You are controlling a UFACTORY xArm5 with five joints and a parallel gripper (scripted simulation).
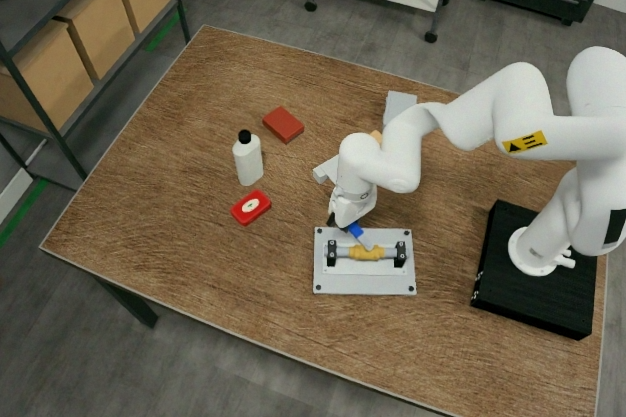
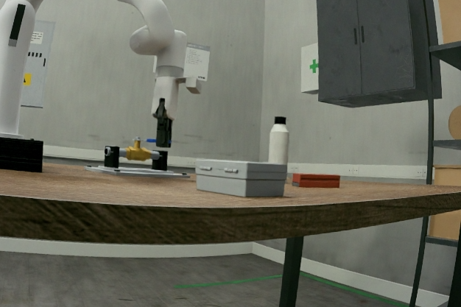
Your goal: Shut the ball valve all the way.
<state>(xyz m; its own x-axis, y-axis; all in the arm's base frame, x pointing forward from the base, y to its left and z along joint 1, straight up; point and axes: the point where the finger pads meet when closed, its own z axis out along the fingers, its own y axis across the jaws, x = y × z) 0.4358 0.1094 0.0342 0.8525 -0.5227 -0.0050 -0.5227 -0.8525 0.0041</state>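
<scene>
A brass ball valve (image 1: 366, 253) (image 2: 138, 153) sits on a pipe held by two black clamps on a light grey base plate (image 1: 364, 284) (image 2: 122, 171) near the table's front middle. Its blue lever handle (image 1: 358, 230) (image 2: 150, 140) stands at an angle to the pipe, pointing back and left from the valve body. My gripper (image 1: 344, 226) (image 2: 163, 140) comes down from above and is shut on the outer end of the blue handle.
A white bottle (image 1: 247, 158) (image 2: 278, 140), a red box (image 1: 283, 124) (image 2: 315, 180) and a red case (image 1: 250, 207) lie left of the valve. A grey case (image 1: 398, 104) (image 2: 241, 177) lies behind the arm. The black robot base (image 1: 535, 296) stands at the right.
</scene>
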